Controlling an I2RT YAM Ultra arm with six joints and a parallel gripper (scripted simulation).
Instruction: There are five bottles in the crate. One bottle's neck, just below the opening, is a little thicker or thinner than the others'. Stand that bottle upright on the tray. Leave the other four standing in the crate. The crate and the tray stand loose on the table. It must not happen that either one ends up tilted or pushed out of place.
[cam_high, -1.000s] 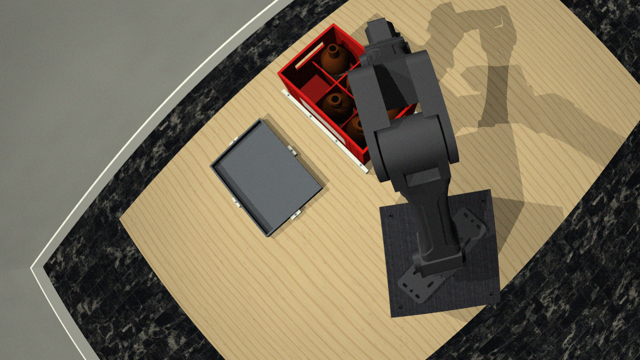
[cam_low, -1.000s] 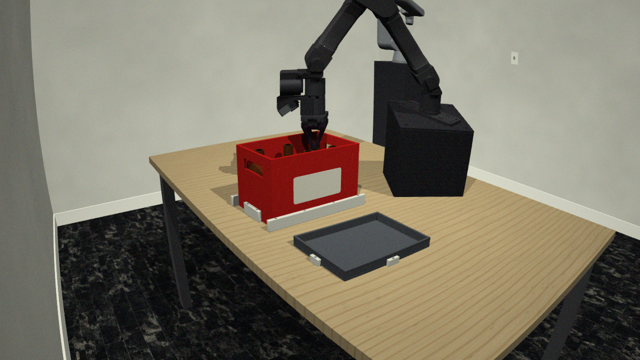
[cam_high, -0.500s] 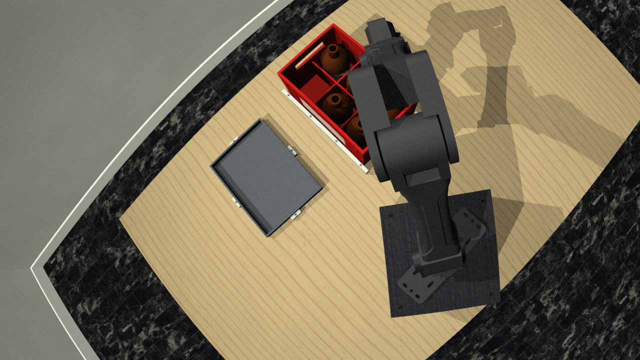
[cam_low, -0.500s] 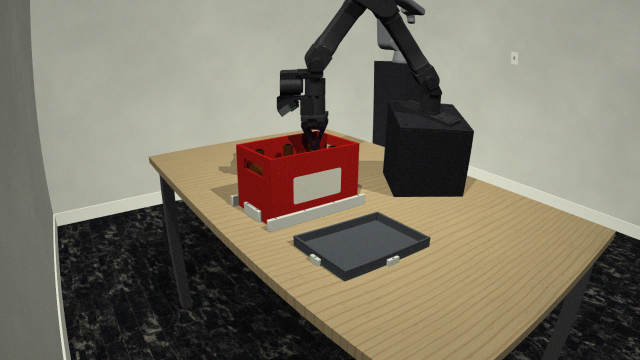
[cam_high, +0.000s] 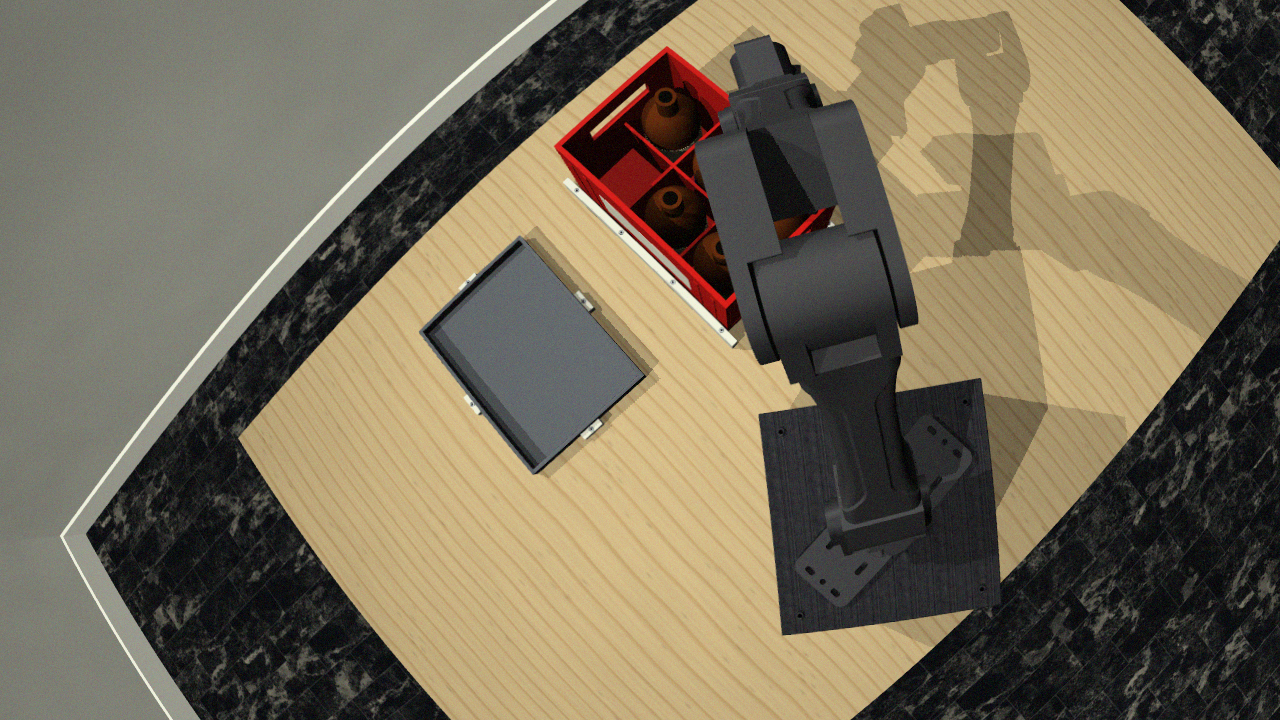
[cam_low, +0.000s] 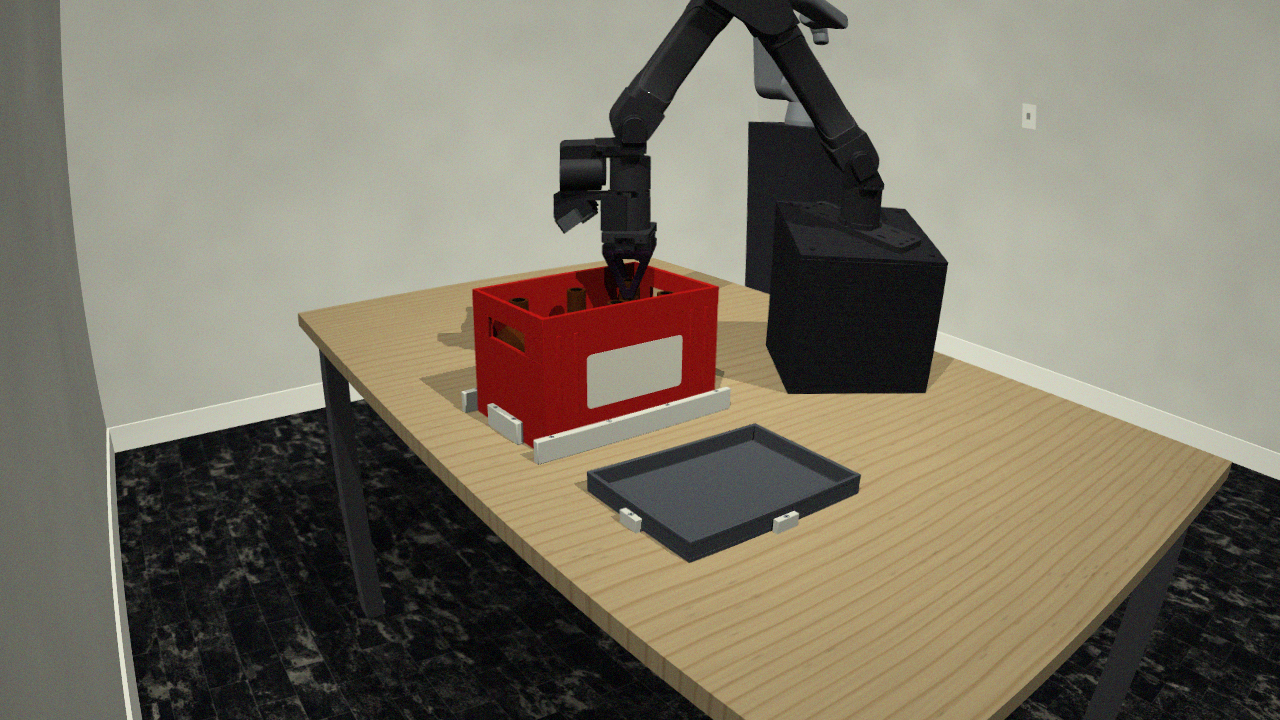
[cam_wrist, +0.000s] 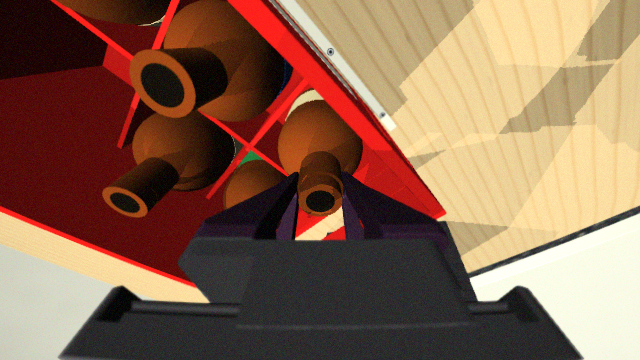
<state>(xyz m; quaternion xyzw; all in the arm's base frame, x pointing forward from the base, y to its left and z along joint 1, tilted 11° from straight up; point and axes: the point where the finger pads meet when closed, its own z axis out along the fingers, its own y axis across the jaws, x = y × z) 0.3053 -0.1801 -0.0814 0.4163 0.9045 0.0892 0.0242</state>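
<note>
The claw (cam_low: 629, 291) (cam_wrist: 320, 179) is clenched around the neck of one brown bottle (cam_low: 626, 284) (cam_wrist: 320, 145), a finger on either side just below its mouth. That bottle is inside the crate (cam_high: 729, 313) (cam_low: 501, 385) (cam_wrist: 350, 120), directly below the wrist, and its long axis looks close to upright. Whether its neck is the odd one I cannot tell (the slant of the close view makes poor evidence of thickness). Just beside it, across thin red dividers (cam_wrist: 272, 117), the other bottles (cam_high: 669, 129) (cam_low: 575, 300) (cam_wrist: 220, 30) stand in their cells, one partly hidden by a finger. Beyond the crate's labelled long wall lies a pale strip (cam_high: 662, 273) (cam_low: 626, 425), and past that, well apart from the bottle, the gray tray (cam_high: 537, 353) (cam_low: 725, 492) sits flat on the surface (cam_high: 429, 555) (cam_low: 895, 582) with no bottle on it. The relation that matters is up first, sideways after: if this is the right bottle, it should rise along its own axis until its base tops the wall, then travel across the labelled side to the tray. Moving sideways too soon could drag the divider or wall and shift or tip the loose crate, while a loose pinch on the neck might let the body swing.
</note>
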